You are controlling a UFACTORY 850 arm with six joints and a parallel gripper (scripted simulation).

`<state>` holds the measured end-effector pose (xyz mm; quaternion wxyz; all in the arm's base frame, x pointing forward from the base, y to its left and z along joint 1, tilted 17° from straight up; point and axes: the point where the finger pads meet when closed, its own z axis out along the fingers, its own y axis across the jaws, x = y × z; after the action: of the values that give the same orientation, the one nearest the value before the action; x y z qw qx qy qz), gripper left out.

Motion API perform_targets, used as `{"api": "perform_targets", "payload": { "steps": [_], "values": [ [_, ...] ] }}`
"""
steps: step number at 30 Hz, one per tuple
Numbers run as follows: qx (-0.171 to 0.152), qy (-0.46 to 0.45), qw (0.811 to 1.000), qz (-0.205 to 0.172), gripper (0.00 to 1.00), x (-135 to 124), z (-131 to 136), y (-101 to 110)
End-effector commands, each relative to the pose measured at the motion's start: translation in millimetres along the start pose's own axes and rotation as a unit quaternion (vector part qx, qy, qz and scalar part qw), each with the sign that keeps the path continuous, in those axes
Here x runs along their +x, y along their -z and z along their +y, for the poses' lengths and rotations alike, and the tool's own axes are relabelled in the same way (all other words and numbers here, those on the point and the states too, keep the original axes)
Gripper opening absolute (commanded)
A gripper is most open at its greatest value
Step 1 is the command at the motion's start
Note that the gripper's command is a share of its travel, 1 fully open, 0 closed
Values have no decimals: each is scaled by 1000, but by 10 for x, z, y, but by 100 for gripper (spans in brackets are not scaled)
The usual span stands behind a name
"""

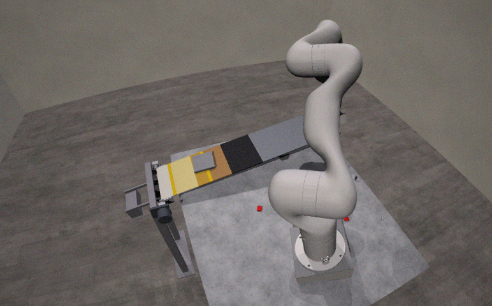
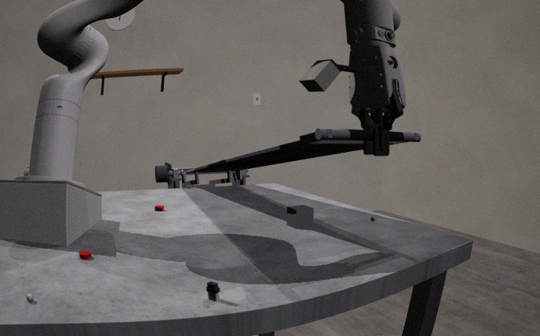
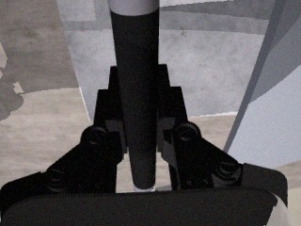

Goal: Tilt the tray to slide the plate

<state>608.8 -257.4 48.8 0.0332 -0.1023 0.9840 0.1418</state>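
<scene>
Two small red pieces on the grey worktop (image 2: 239, 266): a red block (image 2: 159, 207) toward the far edge, a red disc (image 2: 84, 255) nearer the left edge. Small black peg (image 2: 212, 290) upright by the near edge. Small white ball (image 2: 29, 297) at the near left corner. Tiny dark ball (image 2: 372, 218) toward the right edge. Wooden wall shelf (image 2: 138, 73) and round wall clock (image 2: 119, 20) behind.
</scene>
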Motion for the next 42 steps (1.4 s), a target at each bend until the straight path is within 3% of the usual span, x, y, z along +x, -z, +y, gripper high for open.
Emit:
{"api": "perform_targets", "payload": {
  "steps": [1,3,6,7,9,12,19,35,37,40,42],
  "values": [
    [1,0,1000,-1,0,-9,-7,9],
    [1,0,1000,-1,0,-8,35,238],
    [1,0,1000,-1,0,-7,152,747],
    [1,0,1000,-1,0,-7,165,796],
    [1,0,1000,-1,0,-8,118,611],
    [1,0,1000,-1,0,-9,9,101],
    [1,0,1000,-1,0,-9,-8,5],
    [1,0,1000,-1,0,-9,-12,-17],
    [1,0,1000,-1,0,-8,30,212],
    [1,0,1000,-1,0,-7,146,721],
    [1,0,1000,-1,0,-7,146,721]
  ]
}}
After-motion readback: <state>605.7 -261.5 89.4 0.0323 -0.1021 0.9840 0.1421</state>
